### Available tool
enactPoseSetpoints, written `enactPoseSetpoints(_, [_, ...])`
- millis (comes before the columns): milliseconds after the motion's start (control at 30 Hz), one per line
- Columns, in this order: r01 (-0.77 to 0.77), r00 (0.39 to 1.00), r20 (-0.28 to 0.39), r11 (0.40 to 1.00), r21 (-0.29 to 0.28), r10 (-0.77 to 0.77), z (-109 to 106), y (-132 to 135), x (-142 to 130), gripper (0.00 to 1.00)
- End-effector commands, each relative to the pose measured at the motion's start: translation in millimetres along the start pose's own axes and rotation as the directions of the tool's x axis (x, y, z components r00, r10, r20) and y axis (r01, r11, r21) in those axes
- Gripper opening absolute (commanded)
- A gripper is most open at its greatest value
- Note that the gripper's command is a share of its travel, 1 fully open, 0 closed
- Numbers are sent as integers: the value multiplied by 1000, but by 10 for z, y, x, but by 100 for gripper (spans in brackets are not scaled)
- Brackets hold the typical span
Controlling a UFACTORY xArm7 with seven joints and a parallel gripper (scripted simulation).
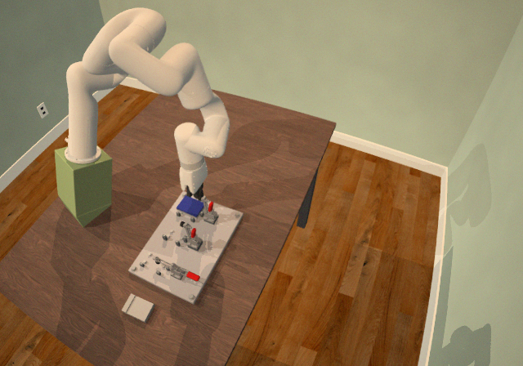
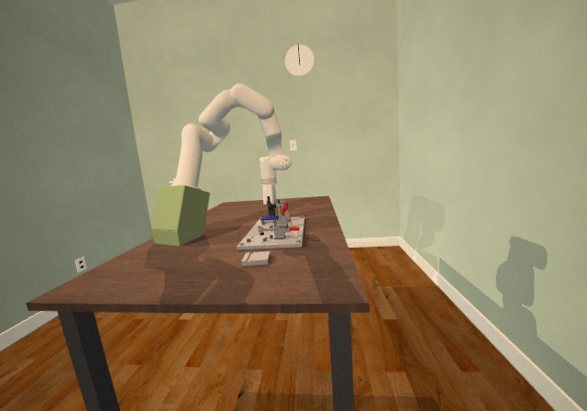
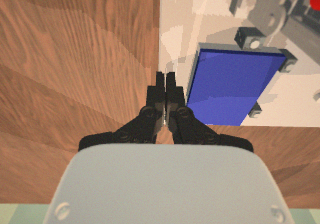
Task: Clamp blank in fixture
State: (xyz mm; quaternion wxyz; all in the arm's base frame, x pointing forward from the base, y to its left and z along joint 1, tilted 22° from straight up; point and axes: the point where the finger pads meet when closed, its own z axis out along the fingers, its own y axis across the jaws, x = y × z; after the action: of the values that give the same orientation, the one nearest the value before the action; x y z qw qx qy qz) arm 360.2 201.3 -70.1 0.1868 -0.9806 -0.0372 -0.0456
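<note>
The blue blank (image 1: 189, 205) (image 2: 269, 217) (image 3: 233, 86) lies in the far nest of the grey fixture plate (image 1: 219, 237) (image 2: 291, 241) (image 3: 175, 39), between small grey blocks. That nest's clamp handle with a red grip (image 1: 209, 205) (image 2: 284, 208) stands upright beside it. My gripper (image 1: 193, 194) (image 2: 270, 205) (image 3: 164, 84) is shut and empty, its fingertips just beside the blank's far edge, at the plate's rim. The finished grey part (image 1: 138, 307) (image 2: 256, 258) with its slot lies flat on the table in front of the plate.
Two more clamps sit on the plate: the middle one's red grip (image 1: 193, 232) stands up, the near one's red grip (image 1: 193, 275) (image 2: 293, 228) lies flat. The arm's green base (image 1: 84, 186) (image 2: 180, 215) stands at the table's left.
</note>
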Motion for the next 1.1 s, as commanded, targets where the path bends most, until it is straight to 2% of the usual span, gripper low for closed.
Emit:
enactPoseSetpoints(0, [0,1000,-2,1000,0,0,-7,1,11,0])
enactPoseSetpoints(1067, [0,1000,-2,1000,0,0,-7,81,11,0])
